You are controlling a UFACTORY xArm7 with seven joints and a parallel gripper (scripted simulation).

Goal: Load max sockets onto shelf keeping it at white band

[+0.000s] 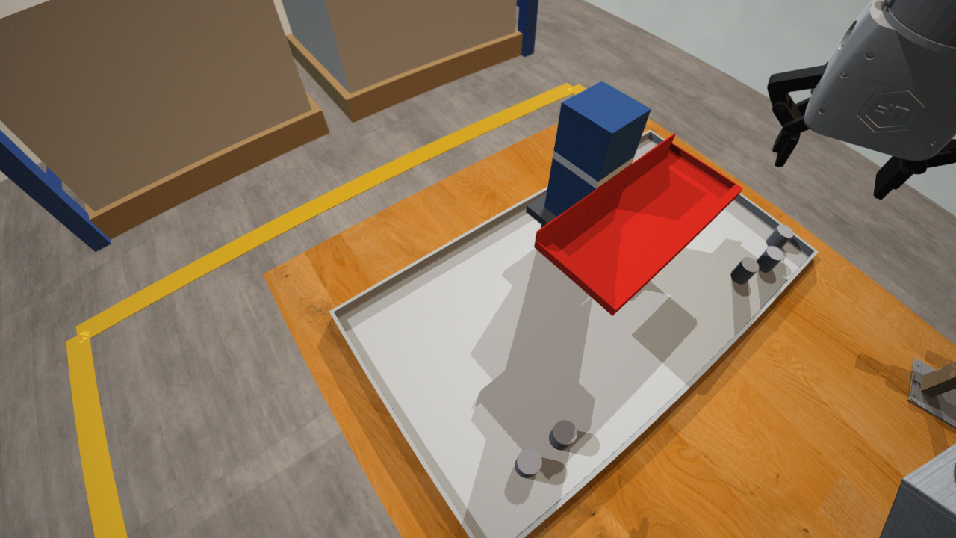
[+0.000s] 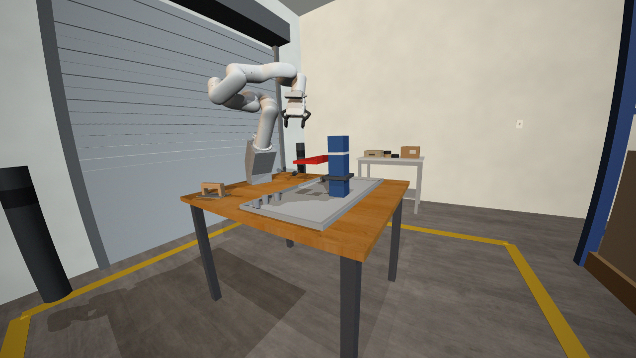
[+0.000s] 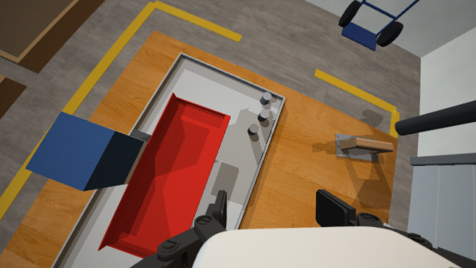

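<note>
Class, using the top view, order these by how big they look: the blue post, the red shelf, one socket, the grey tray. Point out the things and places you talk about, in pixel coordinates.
1. Grey tray (image 1: 414, 374)
2. Red shelf (image 1: 621, 247)
3. Blue post (image 1: 588, 140)
4. One socket (image 1: 562, 433)
</note>
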